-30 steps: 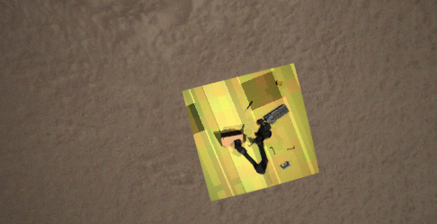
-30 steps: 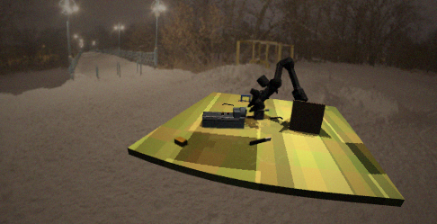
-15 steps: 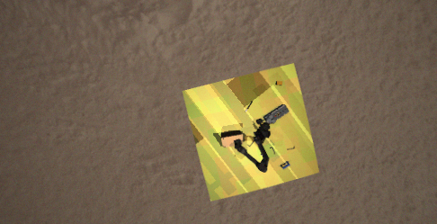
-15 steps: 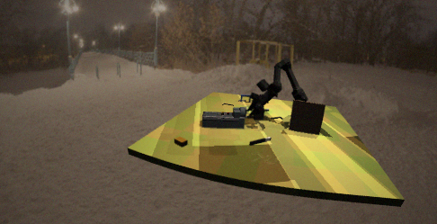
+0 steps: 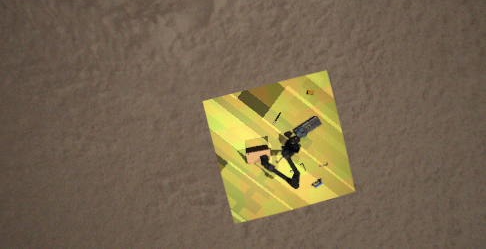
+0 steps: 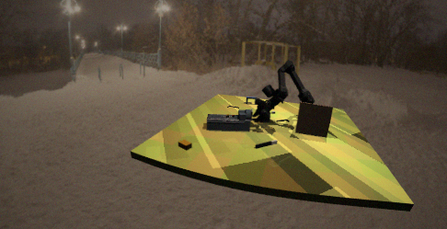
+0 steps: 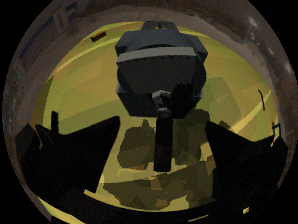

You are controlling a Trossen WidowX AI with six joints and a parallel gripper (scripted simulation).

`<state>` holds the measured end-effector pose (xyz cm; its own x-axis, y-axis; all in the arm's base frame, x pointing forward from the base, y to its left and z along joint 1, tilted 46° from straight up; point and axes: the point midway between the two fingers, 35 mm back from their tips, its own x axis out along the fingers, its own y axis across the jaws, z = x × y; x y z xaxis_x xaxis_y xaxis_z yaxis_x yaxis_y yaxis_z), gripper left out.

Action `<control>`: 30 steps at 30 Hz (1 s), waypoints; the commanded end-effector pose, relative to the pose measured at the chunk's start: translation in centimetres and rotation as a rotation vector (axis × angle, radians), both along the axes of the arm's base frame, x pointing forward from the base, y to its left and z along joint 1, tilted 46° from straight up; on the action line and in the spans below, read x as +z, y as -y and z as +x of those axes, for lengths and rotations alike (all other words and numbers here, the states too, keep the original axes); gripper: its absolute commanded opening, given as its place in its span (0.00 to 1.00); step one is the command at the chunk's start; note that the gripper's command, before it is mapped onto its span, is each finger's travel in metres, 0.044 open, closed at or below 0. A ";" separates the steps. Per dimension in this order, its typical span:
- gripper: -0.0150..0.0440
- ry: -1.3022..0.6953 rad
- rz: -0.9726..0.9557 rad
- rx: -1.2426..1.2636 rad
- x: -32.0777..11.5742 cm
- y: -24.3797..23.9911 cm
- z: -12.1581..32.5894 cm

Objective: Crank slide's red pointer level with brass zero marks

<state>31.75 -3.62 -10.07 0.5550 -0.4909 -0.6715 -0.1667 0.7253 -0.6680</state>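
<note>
The machine is a long dark grey block with a raised housing at the end nearest my arm. A small grey crank arm is on the housing's near face, and its black handle extends toward me. My gripper is open and empty. Its fingers stand wide apart on either side of the handle in the wrist view, with gaps on both sides. The red pointer and the brass zero marks cannot be made out; the housing hides most of the slide in the wrist view.
A large upright panel stands by the arm's base. An orange block lies beyond the machine. A dark stick lies to one side. A small blue object and thin hooked pieces lie on the other side.
</note>
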 end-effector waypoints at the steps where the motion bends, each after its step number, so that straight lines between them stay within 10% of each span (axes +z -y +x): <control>1: 1.00 -0.009 0.001 0.005 -0.6 0.5 -0.3; 14: 1.00 -0.007 -0.002 0.006 -1.7 1.7 -0.9; 30: 0.29 -0.007 -0.002 0.006 -1.7 1.7 -0.9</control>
